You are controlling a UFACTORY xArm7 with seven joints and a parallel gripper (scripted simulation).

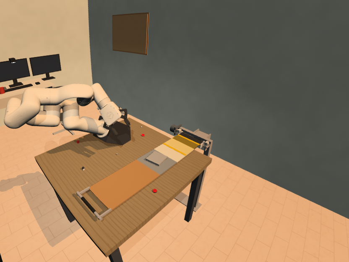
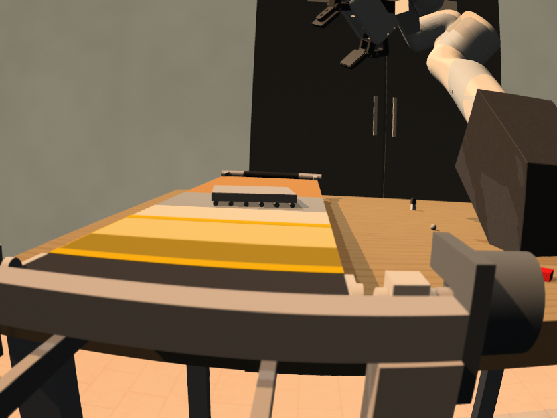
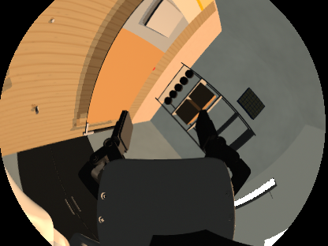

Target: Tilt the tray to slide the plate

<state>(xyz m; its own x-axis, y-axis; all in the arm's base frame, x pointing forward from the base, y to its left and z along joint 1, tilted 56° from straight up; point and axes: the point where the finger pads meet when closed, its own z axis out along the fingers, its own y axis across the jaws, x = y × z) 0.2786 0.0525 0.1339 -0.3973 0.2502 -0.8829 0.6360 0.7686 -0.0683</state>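
Observation:
The tray [image 1: 123, 184] [image 2: 265, 182] [image 3: 122, 71] lies low and about level over the table, its black-gripped handle [image 1: 88, 204] [image 2: 270, 175] at the end away from the stand. The steel plate [image 1: 156, 158] [image 2: 252, 191] [image 3: 165, 17] lies flat on the tray's grey section [image 1: 163, 168], between the orange section and a cream strip. The tinted band [image 1: 180, 145] [image 2: 215, 234] is beyond that strip, between two solid orange lines, partly darker towards the stand. The plate is outside the band. My gripper [image 1: 121, 129] [image 2: 335, 42] [image 3: 164, 117] is open and empty, high above the table, away from the handle.
A metal stand [image 1: 198, 134] [image 2: 233, 333] with a dark cylinder [image 1: 172, 128] [image 2: 513, 301] is at the tray's far end. A dark faceted block [image 1: 119, 134] [image 2: 499, 179] stands beside the arm. Small red pieces [image 1: 154, 190] [image 1: 142, 135] and tiny objects lie on the wooden table [image 1: 132, 225].

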